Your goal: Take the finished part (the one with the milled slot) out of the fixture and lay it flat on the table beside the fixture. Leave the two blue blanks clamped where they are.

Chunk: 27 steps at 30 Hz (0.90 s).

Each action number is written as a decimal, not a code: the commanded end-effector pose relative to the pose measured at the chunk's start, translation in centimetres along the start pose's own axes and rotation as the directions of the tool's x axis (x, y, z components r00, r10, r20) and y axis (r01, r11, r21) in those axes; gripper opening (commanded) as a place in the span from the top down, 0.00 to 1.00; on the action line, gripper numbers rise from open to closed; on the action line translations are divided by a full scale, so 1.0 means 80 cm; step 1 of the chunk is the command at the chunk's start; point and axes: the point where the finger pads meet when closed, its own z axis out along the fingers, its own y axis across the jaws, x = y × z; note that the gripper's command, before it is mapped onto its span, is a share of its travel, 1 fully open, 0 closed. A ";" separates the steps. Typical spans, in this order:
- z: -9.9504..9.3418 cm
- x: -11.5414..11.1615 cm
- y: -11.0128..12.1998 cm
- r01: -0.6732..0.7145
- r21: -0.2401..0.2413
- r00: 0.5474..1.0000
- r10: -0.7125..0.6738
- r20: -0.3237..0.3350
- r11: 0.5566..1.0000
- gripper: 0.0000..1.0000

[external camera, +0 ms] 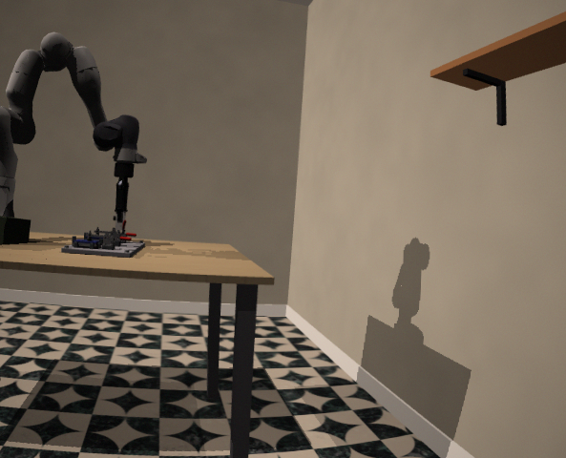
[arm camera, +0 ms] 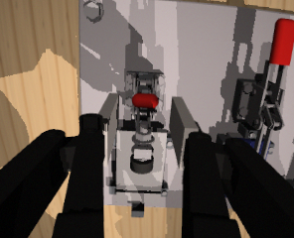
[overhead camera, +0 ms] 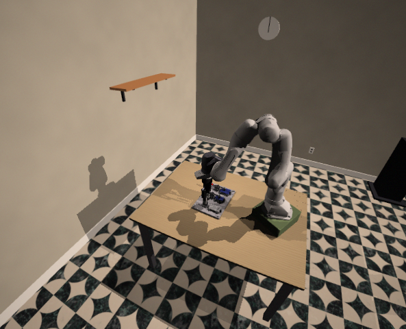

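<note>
1. The black two-finger gripper (arm camera: 142, 153) stands partly spread, holding nothing, its fingers straddling a grey clamped part (arm camera: 139, 159).
2. That part sits in the grey metal fixture plate (arm camera: 194, 34), near the wooden table's (overhead camera: 266, 255) left edge.
3. A red-handled toggle clamp (arm camera: 282, 43) stands alongside.

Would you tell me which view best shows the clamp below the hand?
The wrist view: the clamp with its red handle fills the gap between the hand's fingers. The top and exterior views show it only as tiny detail.
</note>
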 end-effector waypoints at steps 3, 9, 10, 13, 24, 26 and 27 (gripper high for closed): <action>0.000 -0.002 -0.001 0.001 0.000 1.000 -0.001 0.003 1.000 0.72; 0.000 -0.002 -0.001 0.001 0.000 1.000 -0.001 0.003 1.000 0.72; 0.000 -0.002 -0.001 0.001 0.000 1.000 -0.001 0.003 1.000 0.72; 0.000 -0.002 -0.001 0.001 0.000 1.000 -0.001 0.003 1.000 0.72; -0.023 -0.002 -0.001 0.001 0.000 1.000 -0.001 0.003 1.000 0.72; -0.027 -0.002 -0.001 0.001 0.000 1.000 -0.001 0.003 1.000 0.72; -0.030 -0.002 -0.001 0.001 0.000 1.000 -0.001 0.003 1.000 0.72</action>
